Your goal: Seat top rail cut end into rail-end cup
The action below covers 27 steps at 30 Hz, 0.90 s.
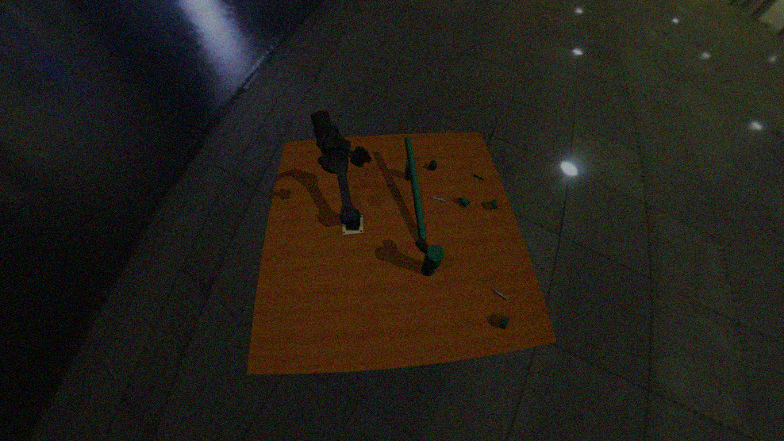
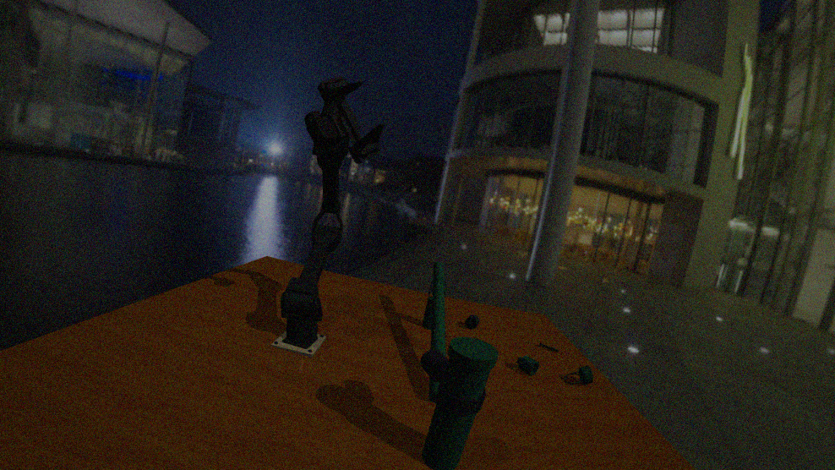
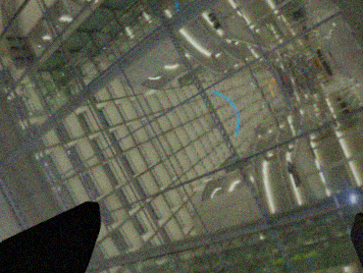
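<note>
The green top rail (image 1: 415, 192) (image 2: 438, 309) runs along the orange table (image 1: 328, 318) (image 2: 145, 379). It passes a small line post with its loop cap (image 1: 408, 170) (image 2: 429, 312). Its near end meets a dark rail-end cup (image 1: 420, 243) (image 2: 433, 362), which sits just below the cap of the big green post (image 1: 432, 258) (image 2: 461, 379). I cannot tell how deep the rail sits in the cup. My gripper (image 1: 359, 156) (image 2: 371, 138) (image 3: 228, 222) is open and empty. It is raised high, far from the rail, and faces the building.
The arm base (image 1: 351, 224) (image 2: 300, 327) stands left of the rail. Small green fittings (image 1: 463, 201) (image 1: 500, 320) (image 2: 528, 365) and thin pins (image 1: 500, 294) lie scattered on the table's right side.
</note>
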### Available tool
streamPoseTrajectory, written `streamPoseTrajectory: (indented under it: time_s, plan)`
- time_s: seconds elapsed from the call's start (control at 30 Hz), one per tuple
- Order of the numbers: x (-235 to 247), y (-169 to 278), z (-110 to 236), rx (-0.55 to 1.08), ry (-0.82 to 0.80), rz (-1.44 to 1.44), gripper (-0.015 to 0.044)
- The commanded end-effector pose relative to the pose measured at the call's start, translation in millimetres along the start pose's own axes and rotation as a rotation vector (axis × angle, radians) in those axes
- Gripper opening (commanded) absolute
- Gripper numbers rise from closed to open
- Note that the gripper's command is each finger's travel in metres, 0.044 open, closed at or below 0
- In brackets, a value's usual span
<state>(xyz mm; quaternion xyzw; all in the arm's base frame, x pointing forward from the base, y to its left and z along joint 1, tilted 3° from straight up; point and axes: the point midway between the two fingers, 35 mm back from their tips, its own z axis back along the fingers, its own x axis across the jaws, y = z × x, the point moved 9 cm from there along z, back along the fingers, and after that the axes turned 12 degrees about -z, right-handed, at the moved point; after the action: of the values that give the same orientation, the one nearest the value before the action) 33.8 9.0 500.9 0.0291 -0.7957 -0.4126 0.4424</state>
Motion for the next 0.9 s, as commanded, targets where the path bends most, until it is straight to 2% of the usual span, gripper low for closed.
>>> streamPoseTrajectory:
  time_s: [0.0, 0.4, 0.63, 0.87]
  plan:
    - [1, -39, -56, -0.034, 0.262, 0.265, 0.0440]
    - [-47, -61, -114, 0.088, 0.629, 0.677, 0.0440]
    - [-93, -61, -138, 0.272, 0.829, 0.982, 0.0440]
    - [-145, -56, -150, 0.524, 1.018, 1.291, 0.0440]
